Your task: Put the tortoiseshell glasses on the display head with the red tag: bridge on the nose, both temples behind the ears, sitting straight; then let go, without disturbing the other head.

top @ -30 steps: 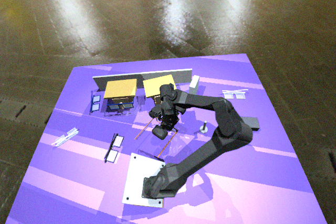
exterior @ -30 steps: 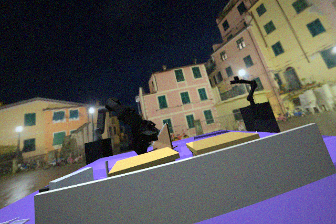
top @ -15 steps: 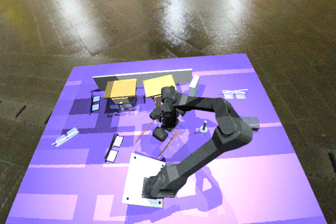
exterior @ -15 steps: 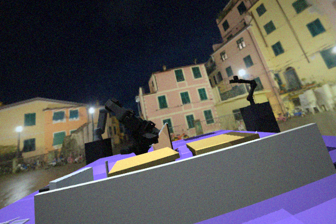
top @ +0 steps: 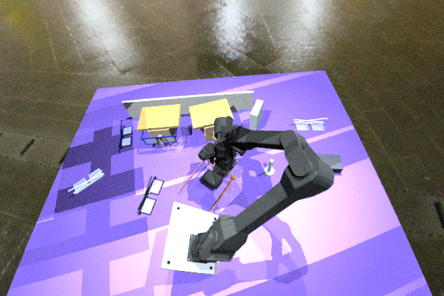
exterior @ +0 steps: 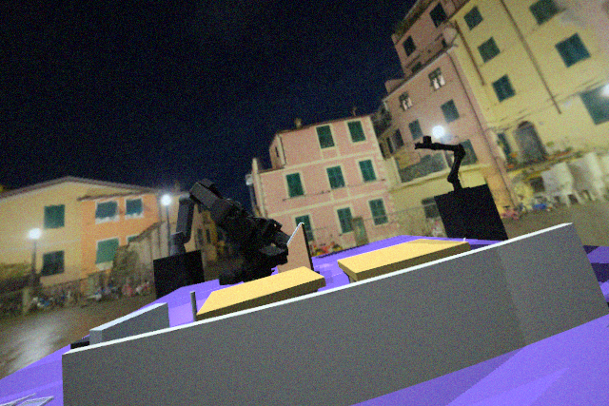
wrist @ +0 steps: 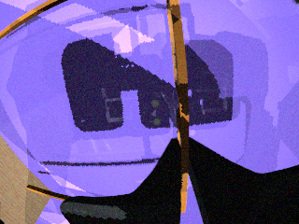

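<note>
The tortoiseshell glasses [top: 222, 194] [wrist: 181, 70] hang below my gripper [top: 218, 165] [wrist: 179, 143], which is shut on their front frame. Their thin orange-brown temples point toward the arm's base in the top view. Two display heads stand at the back under yellow tops. The right head [top: 209, 114] [exterior: 260, 291] is partly hidden by the arm, and the held glasses are in front of it. The left head [top: 159, 116] [exterior: 402, 259] has blue glasses [top: 159, 141] at its front. I cannot make out a red tag on either head.
A long grey panel [top: 236, 99] [exterior: 343, 333] stands behind the heads, and a white block [top: 255, 115] stands to their right. A white peg [top: 270, 169] and a grey block [top: 331, 163] are right of the gripper. Other glasses include a black pair [top: 147, 195] and a white pair [top: 310, 125].
</note>
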